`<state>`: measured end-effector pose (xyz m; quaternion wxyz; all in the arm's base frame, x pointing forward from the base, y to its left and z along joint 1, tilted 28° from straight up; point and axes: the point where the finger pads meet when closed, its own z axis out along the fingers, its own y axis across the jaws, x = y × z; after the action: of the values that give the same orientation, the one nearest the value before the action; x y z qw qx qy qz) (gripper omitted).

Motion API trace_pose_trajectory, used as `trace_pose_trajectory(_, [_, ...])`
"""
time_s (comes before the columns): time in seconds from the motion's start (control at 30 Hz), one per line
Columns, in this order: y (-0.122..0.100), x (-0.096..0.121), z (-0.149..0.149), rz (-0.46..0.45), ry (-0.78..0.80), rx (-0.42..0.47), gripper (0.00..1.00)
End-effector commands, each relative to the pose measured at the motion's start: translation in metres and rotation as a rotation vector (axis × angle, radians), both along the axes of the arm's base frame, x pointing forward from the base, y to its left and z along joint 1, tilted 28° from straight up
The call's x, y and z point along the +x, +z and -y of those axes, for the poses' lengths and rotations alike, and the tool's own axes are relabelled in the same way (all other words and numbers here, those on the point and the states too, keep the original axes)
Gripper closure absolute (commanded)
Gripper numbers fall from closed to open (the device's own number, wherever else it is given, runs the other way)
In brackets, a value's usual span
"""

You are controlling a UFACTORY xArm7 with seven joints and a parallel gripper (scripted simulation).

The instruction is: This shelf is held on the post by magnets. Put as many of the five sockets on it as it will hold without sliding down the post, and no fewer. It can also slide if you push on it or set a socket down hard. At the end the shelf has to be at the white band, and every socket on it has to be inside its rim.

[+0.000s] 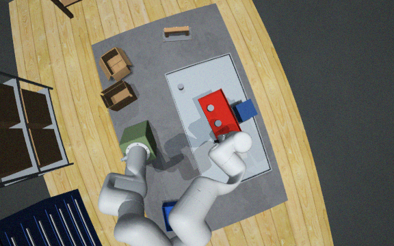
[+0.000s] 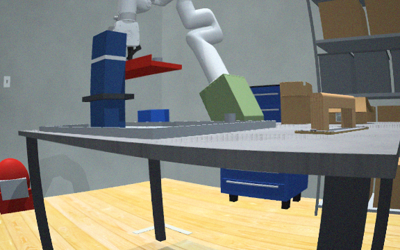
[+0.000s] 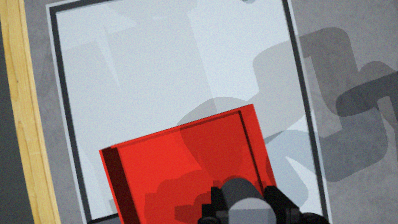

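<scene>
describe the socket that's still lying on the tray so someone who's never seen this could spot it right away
Find the pale tray on the grey table, with a red shelf on a blue post above it. The loose socket is a small grey cylinder standing alone near the tray's far corner. Two sockets sit on the shelf and the gripper holds another; this one stands on the tray itself.
</scene>
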<state>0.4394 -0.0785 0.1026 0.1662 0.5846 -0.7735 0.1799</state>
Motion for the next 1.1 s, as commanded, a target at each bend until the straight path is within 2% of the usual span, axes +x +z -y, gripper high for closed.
trace_pose_trajectory(0.0, [-0.0005, 0.0014, -0.0003, 0.003, 0.002, 0.001, 1.0])
trace_pose_trajectory(1.07, [-0.0067, 0.0013, 0.0031, 0.003, 0.002, 0.001, 1.0])
